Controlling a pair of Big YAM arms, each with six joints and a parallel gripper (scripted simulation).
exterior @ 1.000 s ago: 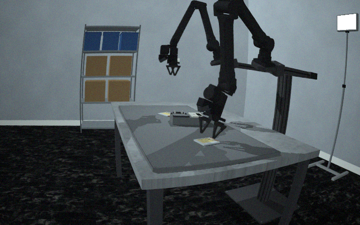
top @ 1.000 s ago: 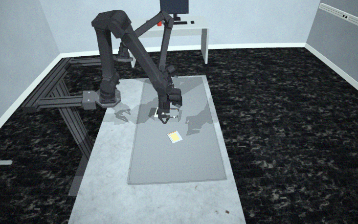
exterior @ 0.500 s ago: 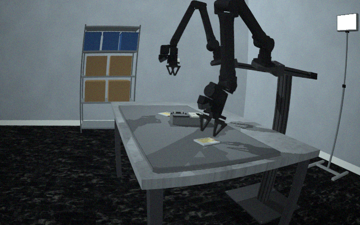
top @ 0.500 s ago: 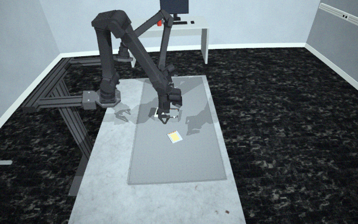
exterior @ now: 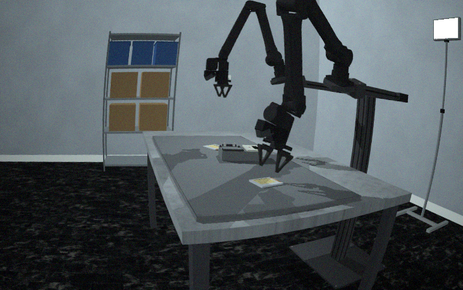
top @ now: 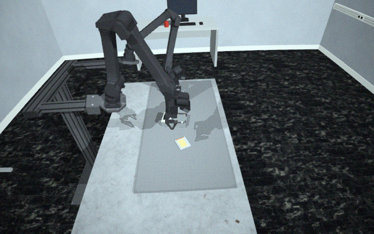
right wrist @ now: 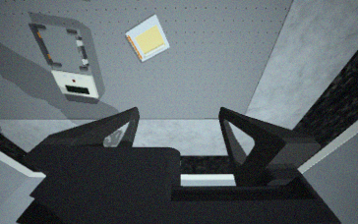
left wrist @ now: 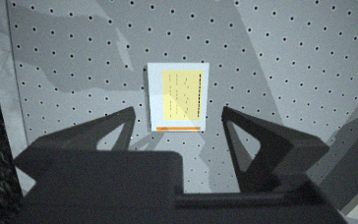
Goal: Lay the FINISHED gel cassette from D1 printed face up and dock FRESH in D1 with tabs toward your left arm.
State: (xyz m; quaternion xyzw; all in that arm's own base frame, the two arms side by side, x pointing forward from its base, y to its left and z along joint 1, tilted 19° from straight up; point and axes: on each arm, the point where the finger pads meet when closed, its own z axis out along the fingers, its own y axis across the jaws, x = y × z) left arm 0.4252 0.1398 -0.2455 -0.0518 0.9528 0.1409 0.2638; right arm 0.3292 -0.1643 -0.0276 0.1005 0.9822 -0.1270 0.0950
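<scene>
FINISHED [exterior: 264, 182] [left wrist: 179, 98], apparently, lies print-up on the surface [top: 179, 170] [exterior: 218, 198] [left wrist: 226, 44] [right wrist: 207, 88], as the task wants | left end effector [top: 180, 89] [exterior: 269, 168] [left wrist: 178, 109] released above, likely for clearance | D1 [top: 163, 119] [exterior: 238, 156] [right wrist: 79, 84] upright, bay vacant, ready for docking | right end effector [top: 178, 124] [exterior: 223, 96] [right wrist: 179, 109] released, high | FRESH [top: 182, 142] [exterior: 210, 147] [right wrist: 149, 39] beyond D1, angled, probably needing a turn to seat tabs-first.

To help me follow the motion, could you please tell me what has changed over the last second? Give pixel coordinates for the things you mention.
The left gripper [top: 180, 89] [exterior: 269, 168] [left wrist: 178, 111] rose slightly above FINISHED [exterior: 265, 182] [left wrist: 181, 95]. Nothing was visibly grasped or released. FINISHED, FRESH [top: 182, 142] [exterior: 212, 147] [right wrist: 148, 39], D1 [exterior: 240, 156] [right wrist: 81, 79] and the right gripper [top: 171, 124] [exterior: 223, 95] [right wrist: 179, 111] look unmoved.
</scene>
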